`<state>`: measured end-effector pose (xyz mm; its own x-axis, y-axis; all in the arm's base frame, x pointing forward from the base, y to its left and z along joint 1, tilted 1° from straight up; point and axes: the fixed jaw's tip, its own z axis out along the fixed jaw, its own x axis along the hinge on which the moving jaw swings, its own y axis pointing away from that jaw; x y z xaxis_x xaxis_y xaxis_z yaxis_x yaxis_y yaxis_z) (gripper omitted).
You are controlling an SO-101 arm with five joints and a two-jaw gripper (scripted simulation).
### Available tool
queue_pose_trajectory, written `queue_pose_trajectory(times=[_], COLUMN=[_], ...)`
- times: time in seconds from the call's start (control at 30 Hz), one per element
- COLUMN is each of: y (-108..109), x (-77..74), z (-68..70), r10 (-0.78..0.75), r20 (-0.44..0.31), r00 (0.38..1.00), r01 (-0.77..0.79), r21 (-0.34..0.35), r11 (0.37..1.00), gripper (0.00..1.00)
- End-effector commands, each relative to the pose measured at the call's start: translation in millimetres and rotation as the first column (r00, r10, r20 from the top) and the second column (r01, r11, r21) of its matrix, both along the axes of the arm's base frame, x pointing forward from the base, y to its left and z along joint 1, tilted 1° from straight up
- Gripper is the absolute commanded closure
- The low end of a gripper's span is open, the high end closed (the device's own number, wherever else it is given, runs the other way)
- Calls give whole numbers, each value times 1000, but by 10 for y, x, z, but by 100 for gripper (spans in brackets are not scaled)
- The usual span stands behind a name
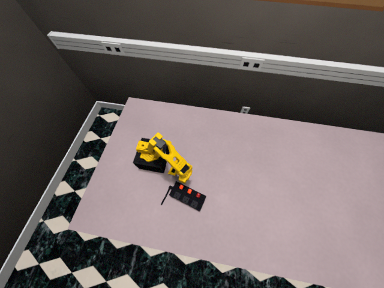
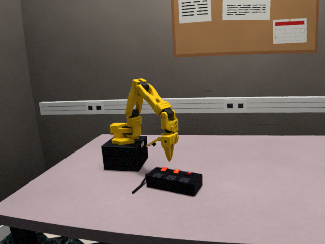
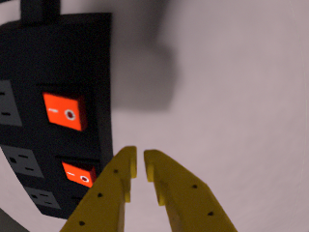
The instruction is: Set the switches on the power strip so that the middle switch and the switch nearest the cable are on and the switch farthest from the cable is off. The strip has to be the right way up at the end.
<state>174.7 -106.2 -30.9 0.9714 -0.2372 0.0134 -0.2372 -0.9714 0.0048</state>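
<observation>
Black rectangular power strip lying right way up on the pale mauve bench, its black cable stub pointing toward the bench's left side. Two bright orange-red rocker switches sit nearest the cable; the far switch is darker red. Above and just behind the strip — yellow gripper, pinched fully closed, empty, tip downward. Behind: black block pedestal.

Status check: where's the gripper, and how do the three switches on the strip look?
Gripper shut, empty, hanging above the power strip, not touching. Strip upright; near-cable switch and middle switch glow bright orange, far switch dark red. Nothing in the way.
</observation>
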Motion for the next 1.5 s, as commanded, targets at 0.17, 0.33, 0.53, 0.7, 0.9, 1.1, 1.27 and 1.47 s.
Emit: queue_pose_trajectory(times=[0.17,0.33,0.53,0.7,0.9,1.1,1.27,1.47], y=[124,207,297,374,496,603,691,826], x=[15,35,53,65,80,90,95,99], z=[39,55,71,84,104,122,136,157], r10=[-171,-301,-432,-535,-680,-787,-860,-943], r20=[-3,-3,-3,-3,-4,-6,-7,-9], r00=[985,954,902,845,733,617,511,333], r01=[171,301,432,535,680,787,860,943], r21=[5,7,9,10,12,13,14,15], r11=[985,954,902,845,733,617,510,333], gripper=[100,100,100,100,100,100,100,100])
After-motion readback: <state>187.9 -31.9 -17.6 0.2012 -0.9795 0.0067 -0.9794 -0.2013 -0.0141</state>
